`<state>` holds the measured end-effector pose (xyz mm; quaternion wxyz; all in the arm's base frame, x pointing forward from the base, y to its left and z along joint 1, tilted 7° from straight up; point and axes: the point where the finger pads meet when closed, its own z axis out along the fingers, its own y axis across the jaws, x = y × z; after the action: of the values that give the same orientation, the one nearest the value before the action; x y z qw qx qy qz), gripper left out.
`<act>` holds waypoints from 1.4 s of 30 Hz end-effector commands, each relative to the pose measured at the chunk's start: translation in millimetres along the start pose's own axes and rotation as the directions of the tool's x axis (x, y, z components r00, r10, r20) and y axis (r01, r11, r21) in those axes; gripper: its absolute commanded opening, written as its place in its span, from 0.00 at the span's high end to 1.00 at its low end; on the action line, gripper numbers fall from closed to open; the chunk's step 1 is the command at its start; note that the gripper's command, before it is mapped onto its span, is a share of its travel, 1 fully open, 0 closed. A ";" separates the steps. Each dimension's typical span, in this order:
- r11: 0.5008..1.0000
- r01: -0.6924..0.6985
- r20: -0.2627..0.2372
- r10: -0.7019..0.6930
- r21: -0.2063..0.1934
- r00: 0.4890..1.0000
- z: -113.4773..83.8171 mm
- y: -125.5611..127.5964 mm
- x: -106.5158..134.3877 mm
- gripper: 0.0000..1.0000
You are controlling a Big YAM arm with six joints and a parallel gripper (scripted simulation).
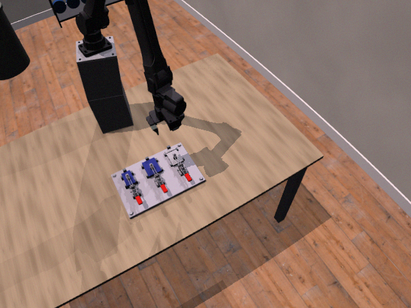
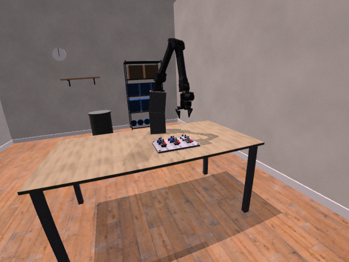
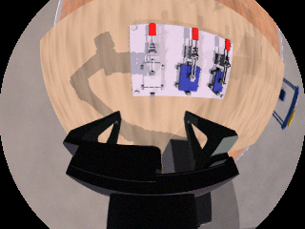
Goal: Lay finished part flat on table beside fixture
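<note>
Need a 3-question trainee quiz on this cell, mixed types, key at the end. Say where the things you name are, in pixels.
1. True or false: the gripper [image 1: 166,129] [image 2: 184,113] [image 3: 152,114] is closed on a blue blank.
2. Multiple choice: how many red-tipped clamps stand on the fixture plate [image 1: 146,202] [image 2: 169,148] [image 3: 169,35]? A) two B) three C) five
3. Fill in: of the three workpieces, the one nearest the pedestal-side blank's opposite end, at the far left in the wrist view, is ____ in color, not blue.

Key: 1 false; 2 B; 3 white

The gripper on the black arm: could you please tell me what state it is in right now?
Black two-fingered gripper: jaws open wide, holding nothing.
</note>
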<state>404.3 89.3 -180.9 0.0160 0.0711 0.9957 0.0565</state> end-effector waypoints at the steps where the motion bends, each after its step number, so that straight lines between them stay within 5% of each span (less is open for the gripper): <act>1: 1.000 -0.008 0.046 0.009 -0.019 0.999 -10.6 6.3 -19.3 0.08; 36: 1.000 -0.005 0.043 0.006 -0.018 0.999 -10.3 6.6 -18.3 0.08; 37: 1.000 -0.005 0.043 0.006 -0.018 0.999 -10.3 6.6 -18.2 0.55; 42: 1.000 -0.005 0.042 0.005 -0.018 0.999 -10.2 6.7 -18.1 0.55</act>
<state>404.4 89.3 -180.8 0.0162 0.0711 0.9957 0.0566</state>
